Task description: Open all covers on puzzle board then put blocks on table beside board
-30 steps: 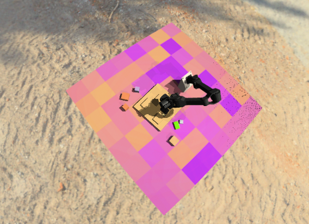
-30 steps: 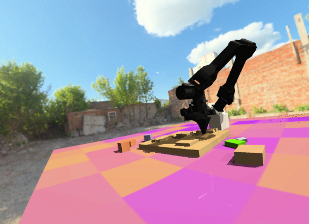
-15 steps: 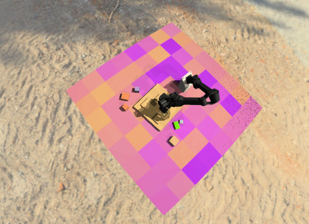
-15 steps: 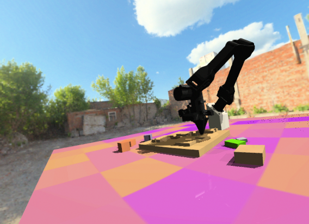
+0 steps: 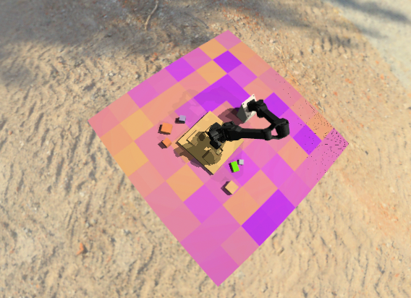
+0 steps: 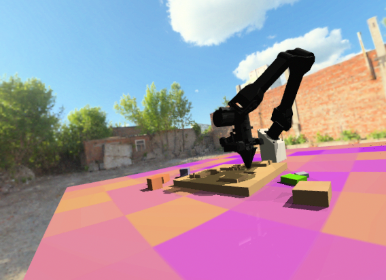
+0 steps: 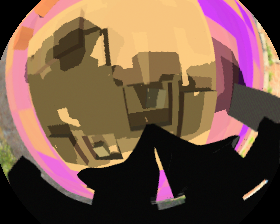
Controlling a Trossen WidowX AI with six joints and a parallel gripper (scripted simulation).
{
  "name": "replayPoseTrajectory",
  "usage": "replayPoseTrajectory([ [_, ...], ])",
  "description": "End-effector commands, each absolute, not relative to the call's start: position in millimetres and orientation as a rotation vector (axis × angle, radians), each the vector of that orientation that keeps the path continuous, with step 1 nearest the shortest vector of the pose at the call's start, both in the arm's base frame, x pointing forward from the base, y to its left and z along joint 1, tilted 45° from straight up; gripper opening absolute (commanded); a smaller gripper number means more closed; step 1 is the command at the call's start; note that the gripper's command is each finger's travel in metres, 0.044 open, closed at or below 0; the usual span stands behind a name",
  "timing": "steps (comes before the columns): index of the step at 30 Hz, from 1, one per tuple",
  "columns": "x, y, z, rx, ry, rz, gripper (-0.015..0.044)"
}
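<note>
The tan puzzle board (image 5: 211,117) (image 6: 217,189) (image 7: 166,22) lies flat, its raised covers and rails largely in the arm's shadow. My gripper (image 6: 249,167) (image 7: 149,127) is shut and empty, tips down, low over the board; from above the hand hides the tips. In the wrist view a framed well (image 7: 153,98) lies just beyond the tips, and another recess (image 7: 102,148) at lower left. Whether these hold blocks or how far covers stand open, I cannot tell. Beside the board rest a green block (image 5: 235,166) (image 6: 293,179) and a small grey block (image 5: 241,162) (image 6: 302,174).
A tan block (image 5: 231,186) (image 6: 310,195) stands farther out on the green block's side. Across the board are a larger orange block (image 5: 166,128), a smaller orange block (image 5: 166,142) and a lavender block (image 5: 182,118) (image 6: 184,172). The arm's white base (image 5: 247,111) (image 6: 273,150) stands behind the board.
</note>
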State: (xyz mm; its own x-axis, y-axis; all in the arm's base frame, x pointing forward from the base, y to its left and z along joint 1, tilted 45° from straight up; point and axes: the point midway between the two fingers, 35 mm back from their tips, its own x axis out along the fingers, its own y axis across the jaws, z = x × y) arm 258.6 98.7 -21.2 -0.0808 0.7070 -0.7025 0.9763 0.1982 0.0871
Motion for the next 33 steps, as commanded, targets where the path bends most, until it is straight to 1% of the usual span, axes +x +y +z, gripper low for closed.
replayPoseTrajectory([
  [1, 261, 95, -25, 1.565, 1.845, -0.552, 0.0000],
  [33, 267, 73, -47, 1.564, 1.844, -0.553, 0.0000],
])
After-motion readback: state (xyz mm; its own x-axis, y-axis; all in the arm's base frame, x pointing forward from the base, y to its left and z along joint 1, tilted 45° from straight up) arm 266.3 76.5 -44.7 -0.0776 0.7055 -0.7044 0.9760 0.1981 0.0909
